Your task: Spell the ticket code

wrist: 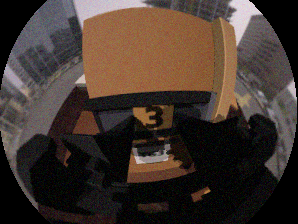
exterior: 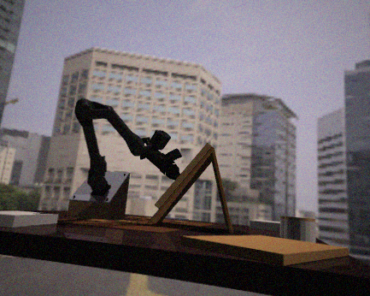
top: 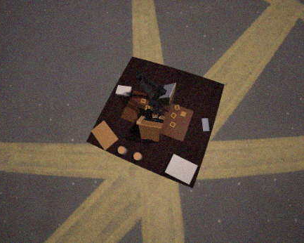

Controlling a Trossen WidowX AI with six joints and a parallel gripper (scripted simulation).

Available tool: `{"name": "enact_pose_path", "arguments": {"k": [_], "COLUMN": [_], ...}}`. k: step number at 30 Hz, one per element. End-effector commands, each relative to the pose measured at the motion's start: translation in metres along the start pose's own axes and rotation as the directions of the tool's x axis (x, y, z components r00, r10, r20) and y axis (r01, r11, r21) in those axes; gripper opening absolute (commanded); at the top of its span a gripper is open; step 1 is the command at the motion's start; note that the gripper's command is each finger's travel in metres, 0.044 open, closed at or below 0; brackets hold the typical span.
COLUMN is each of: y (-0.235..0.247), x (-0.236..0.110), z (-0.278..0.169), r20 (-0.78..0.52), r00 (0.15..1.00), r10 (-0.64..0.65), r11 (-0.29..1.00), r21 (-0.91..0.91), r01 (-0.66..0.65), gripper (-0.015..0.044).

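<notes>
Your arm [exterior: 116, 124] rises from its base, bends at the elbow and reaches forward and down. The gripper [exterior: 173, 171] points downward at a slant, its fingers clamped partway apart on a tile [wrist: 154, 117].

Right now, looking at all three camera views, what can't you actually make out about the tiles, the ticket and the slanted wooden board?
- The ticket's code: top view, the pale cards are too small and blurred to read.
- Loose orange letter tiles: top view, letters too small.
- The board's rail: exterior view shows the slanted tan wooden board edge-on only.
- The black gripper grips a tile marked 3; in the wrist view dark fingers hide its edges and the rail's open end.
</notes>
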State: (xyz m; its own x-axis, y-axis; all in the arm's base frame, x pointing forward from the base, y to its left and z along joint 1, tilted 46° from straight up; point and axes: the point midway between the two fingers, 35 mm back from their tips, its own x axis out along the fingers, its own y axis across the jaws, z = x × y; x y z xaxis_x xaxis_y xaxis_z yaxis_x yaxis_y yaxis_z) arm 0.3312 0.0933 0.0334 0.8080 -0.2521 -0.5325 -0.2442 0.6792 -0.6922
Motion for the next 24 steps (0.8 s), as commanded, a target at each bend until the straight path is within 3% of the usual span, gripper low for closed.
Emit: {"name": "enact_pose_path", "arguments": {"k": [1, 24], "y": [-0.003, -0.019], "x": [0.000, 0.000], "z": [-0.001, 0.000], "r20": [-0.001, -0.002], "r00": [1.000, 1.000], "r10": [0.003, 0.002], "r11": [1.000, 1.000], "r21": [-0.005, -0.005], "r01": [-0.003, -0.002], "gripper": [0.0000, 0.0000]}}
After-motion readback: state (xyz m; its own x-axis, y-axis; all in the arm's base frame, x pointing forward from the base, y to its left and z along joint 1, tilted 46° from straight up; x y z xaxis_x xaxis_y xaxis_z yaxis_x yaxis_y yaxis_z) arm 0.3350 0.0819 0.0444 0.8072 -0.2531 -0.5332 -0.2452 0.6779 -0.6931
